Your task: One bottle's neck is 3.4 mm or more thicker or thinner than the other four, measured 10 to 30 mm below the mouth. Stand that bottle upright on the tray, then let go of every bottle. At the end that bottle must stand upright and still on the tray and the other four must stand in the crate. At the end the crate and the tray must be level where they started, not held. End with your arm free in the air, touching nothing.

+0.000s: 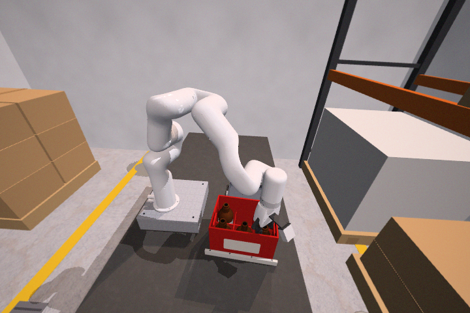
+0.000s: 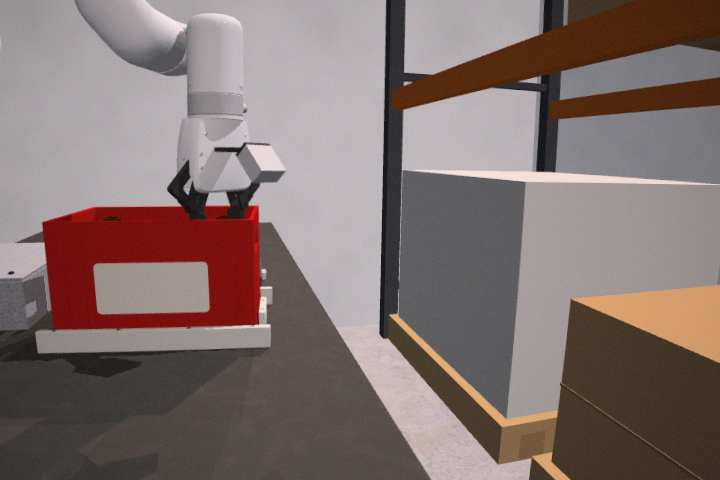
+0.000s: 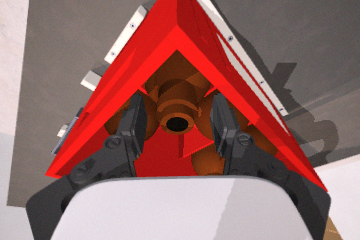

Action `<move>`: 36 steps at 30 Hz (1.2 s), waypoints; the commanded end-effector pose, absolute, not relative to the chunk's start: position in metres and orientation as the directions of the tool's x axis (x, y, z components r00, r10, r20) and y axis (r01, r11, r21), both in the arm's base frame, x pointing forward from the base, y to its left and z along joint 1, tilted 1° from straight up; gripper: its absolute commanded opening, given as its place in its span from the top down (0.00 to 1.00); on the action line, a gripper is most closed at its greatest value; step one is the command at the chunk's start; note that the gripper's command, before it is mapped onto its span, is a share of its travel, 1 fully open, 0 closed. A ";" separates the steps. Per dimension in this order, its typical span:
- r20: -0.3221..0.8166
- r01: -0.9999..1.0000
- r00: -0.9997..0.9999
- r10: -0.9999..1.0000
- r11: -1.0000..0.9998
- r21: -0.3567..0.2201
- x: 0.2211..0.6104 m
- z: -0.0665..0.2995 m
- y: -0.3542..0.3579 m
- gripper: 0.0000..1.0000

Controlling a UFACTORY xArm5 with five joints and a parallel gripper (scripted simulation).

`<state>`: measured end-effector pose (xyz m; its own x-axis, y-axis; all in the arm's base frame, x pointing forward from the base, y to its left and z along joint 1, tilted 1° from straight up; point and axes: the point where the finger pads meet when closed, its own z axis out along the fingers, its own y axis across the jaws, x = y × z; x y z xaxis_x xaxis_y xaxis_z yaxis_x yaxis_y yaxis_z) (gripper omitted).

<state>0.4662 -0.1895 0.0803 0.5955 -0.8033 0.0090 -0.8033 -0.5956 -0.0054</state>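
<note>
Gripper (image 1: pixel 262 225) (image 2: pixel 216 213) (image 3: pixel 178 106) partly open, holding nothing — crate (image 1: pixel 243 236) (image 2: pixel 225 271) (image 3: pixel 95 102) wall hides fingertips, exterior view.

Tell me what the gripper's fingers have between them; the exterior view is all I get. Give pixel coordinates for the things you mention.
Observer: In the wrist view, one brown bottle's neck (image 1: pixel 265 230) (image 3: pixel 178 108) stands between the open gripper's (image 1: pixel 264 227) (image 2: pixel 217 215) (image 3: pixel 178 119) fingers, with a gap on either side.
Operator: Check the crate for other bottles.
Observer: The top view shows three more necks inside the red crate (image 1: pixel 239 203) (image 2: pixel 230 254) (image 3: pixel 113 100); the gripper may hide a fifth.
Operator: Report on the tray.
Observer: From the top, its visible part (image 1: pixel 243 190) bears no bottle; the arm covers some.
</note>
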 end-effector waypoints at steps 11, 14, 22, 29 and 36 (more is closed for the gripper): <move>0.012 -0.803 0.596 -0.803 -0.596 -0.008 0.467 0.082 -0.190 1.00; 0.012 -0.803 0.596 -0.803 -0.596 -0.008 0.467 0.082 -0.190 1.00; 0.012 -0.803 0.596 -0.803 -0.596 -0.008 0.467 0.082 -0.190 1.00; 0.012 -0.803 0.596 -0.803 -0.596 -0.008 0.467 0.082 -0.190 1.00; 0.012 -0.803 0.596 -0.803 -0.596 -0.008 0.467 0.082 -0.190 1.00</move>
